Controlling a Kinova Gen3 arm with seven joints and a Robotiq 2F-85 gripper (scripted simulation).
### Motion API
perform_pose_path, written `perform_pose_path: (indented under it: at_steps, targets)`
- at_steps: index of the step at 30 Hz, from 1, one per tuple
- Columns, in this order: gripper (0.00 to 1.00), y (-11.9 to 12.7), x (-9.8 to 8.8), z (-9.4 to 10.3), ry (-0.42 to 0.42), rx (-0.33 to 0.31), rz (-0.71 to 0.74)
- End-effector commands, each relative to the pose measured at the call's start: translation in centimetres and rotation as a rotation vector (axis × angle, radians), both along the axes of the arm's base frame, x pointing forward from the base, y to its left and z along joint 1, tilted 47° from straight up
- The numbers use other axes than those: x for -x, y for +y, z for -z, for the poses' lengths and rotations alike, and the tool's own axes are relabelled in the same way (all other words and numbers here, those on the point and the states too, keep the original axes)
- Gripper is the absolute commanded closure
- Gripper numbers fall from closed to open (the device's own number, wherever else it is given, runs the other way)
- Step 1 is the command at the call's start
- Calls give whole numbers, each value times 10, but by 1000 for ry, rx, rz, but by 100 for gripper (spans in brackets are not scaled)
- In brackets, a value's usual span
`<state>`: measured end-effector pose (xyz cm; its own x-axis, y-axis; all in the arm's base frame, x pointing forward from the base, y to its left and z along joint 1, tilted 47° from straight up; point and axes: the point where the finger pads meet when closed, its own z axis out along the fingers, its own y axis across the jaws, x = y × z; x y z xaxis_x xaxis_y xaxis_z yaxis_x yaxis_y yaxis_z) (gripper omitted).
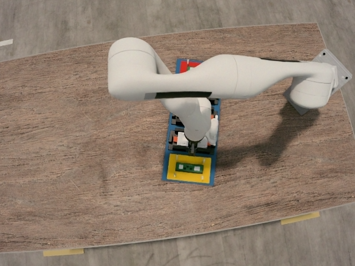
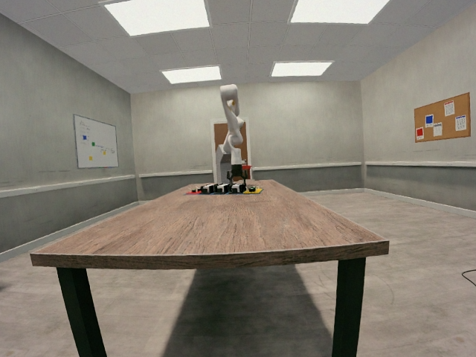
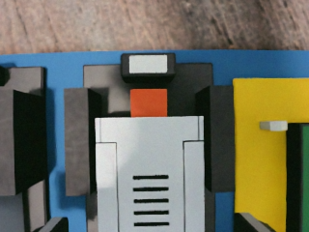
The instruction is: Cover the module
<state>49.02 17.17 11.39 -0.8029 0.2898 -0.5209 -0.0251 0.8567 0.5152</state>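
A white cover (image 1: 181, 139) (image 3: 150, 161) with dark slots sits in the black holder (image 3: 77, 145) next to the yellow base plate (image 1: 189, 178) (image 3: 260, 169). My gripper (image 2: 236, 183) (image 3: 154, 223) is open and points down over this cover, one fingertip on either side of it in the wrist view. Nothing is between the fingers; their exact height over the holder is hard to tell. The green module (image 1: 189, 168) (image 3: 305, 179) lies uncovered on the yellow plate. The other two covers (image 2: 222, 187) (image 2: 207, 187) sit in their holders, mostly hidden by the arm in the top view.
The blue board (image 1: 165, 174) (image 3: 193, 56) carries the holders and both plates. A red plate (image 1: 183, 66) is at its far end, partly under the arm. Short pale posts (image 1: 202, 177) (image 3: 273, 126) stand on the yellow plate around the module. Tall holder walls flank the cover.
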Motion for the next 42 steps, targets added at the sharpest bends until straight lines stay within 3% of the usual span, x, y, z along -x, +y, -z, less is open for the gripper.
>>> perform_pose_path:
  at_steps: [1, 33, 34, 42]
  targets:
    - [0, 1, -1, 1, -1, 0, 0]
    - [0, 8, -12, 13, -1, 0, 0]
    - [30, 8, -12, 13, -1, 0, 0]
    - [30, 8, -12, 13, -1, 0, 0]
